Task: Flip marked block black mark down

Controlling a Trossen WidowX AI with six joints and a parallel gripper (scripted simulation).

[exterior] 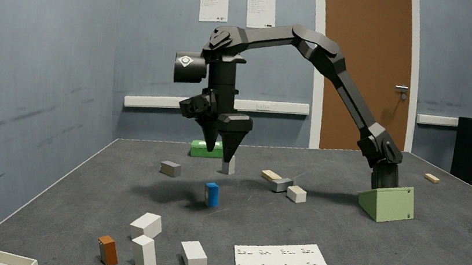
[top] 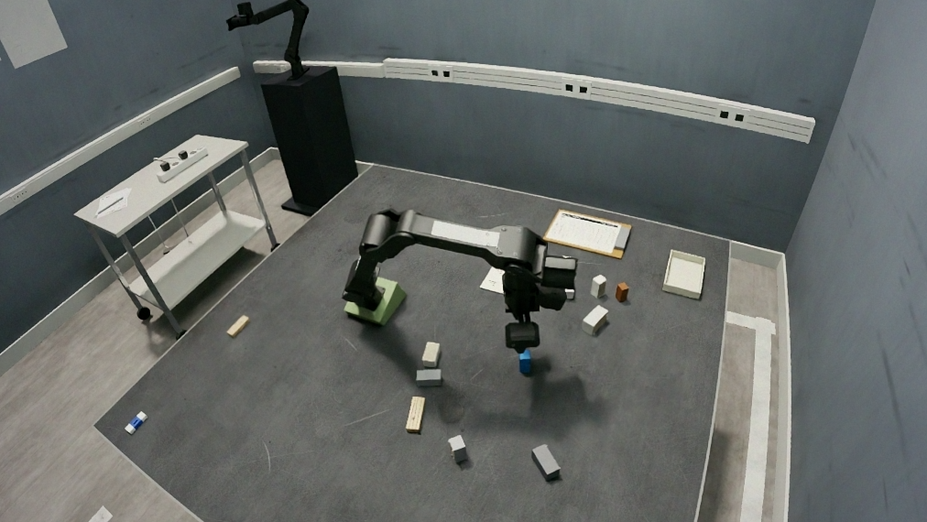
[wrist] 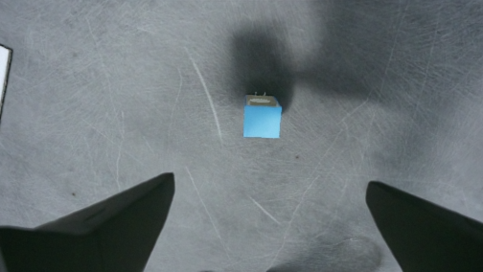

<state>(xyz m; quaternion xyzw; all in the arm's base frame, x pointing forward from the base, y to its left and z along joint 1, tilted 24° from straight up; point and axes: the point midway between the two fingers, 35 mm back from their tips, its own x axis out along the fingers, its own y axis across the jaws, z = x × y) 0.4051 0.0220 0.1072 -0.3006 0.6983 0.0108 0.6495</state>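
A small blue block stands upright on end on the dark table. In the wrist view a grey-beige side face shows above its blue top. No black mark shows plainly. My gripper points straight down, well above the block, fingers wide open and empty. In the wrist view the block lies ahead of the gap between the two fingertips.
Grey, white and wooden blocks lie left and in front of the blue one. White blocks and an orange block stand near a white tray. A printed sheet, a clipboard and the green arm base are nearby.
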